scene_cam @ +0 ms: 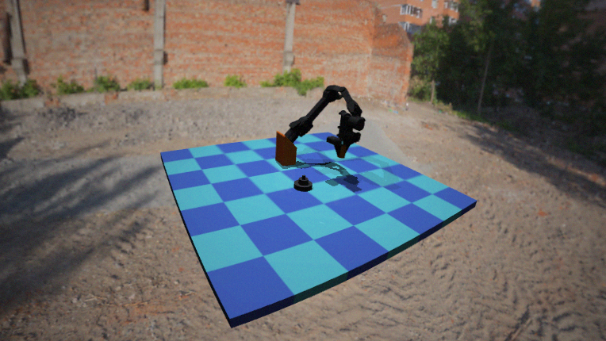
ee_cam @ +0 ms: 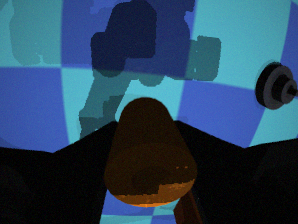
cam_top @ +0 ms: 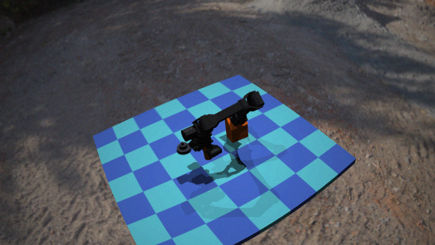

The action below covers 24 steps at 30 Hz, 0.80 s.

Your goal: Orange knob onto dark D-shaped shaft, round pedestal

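My gripper (cam_top: 208, 151) (scene_cam: 341, 149) (ee_cam: 145, 126) is shut on the orange knob (cam_top: 207, 154) (scene_cam: 342, 152) (ee_cam: 151, 192), which hangs above the checkered board. In the wrist view the knob fills the space between the dark fingers, mostly in shade with a lit orange lower rim. The round dark pedestal (cam_top: 183, 150) (scene_cam: 302, 185) (ee_cam: 271, 89) stands apart from the knob, at the right edge of the wrist view. Its dark shaft (cam_top: 182, 143) (scene_cam: 303, 177) (ee_cam: 291, 92) points up and bears nothing. The shaft's flat side cannot be made out, and the knob's hole is too dark to read.
The blue and turquoise checkered board (cam_top: 167, 199) (scene_cam: 292, 270) (ee_cam: 30, 105) carries the arm's shadow. An orange block (cam_top: 238, 133) (scene_cam: 285, 151) stands at the arm's base. The pedestal is left of the gripper in the top and exterior views.
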Each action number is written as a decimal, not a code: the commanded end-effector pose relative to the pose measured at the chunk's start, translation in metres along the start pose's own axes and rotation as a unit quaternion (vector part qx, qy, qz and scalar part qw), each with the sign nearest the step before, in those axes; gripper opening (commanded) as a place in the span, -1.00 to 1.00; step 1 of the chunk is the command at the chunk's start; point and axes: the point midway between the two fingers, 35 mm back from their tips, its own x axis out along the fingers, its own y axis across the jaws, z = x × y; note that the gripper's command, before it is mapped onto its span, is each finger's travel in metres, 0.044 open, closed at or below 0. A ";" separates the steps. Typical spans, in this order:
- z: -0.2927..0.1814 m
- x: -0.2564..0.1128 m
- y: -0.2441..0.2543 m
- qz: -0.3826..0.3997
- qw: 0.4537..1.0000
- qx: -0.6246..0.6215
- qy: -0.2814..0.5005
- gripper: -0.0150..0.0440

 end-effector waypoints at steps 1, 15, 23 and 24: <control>-0.003 -0.023 0.003 0.005 1.000 -0.006 -0.007 -0.49; 0.003 -0.034 -0.017 0.003 1.000 -0.004 -0.008 -0.49; 0.012 -0.030 -0.039 0.000 1.000 -0.005 -0.008 -0.49; 0.013 -0.029 -0.042 -0.001 1.000 -0.006 -0.008 -0.49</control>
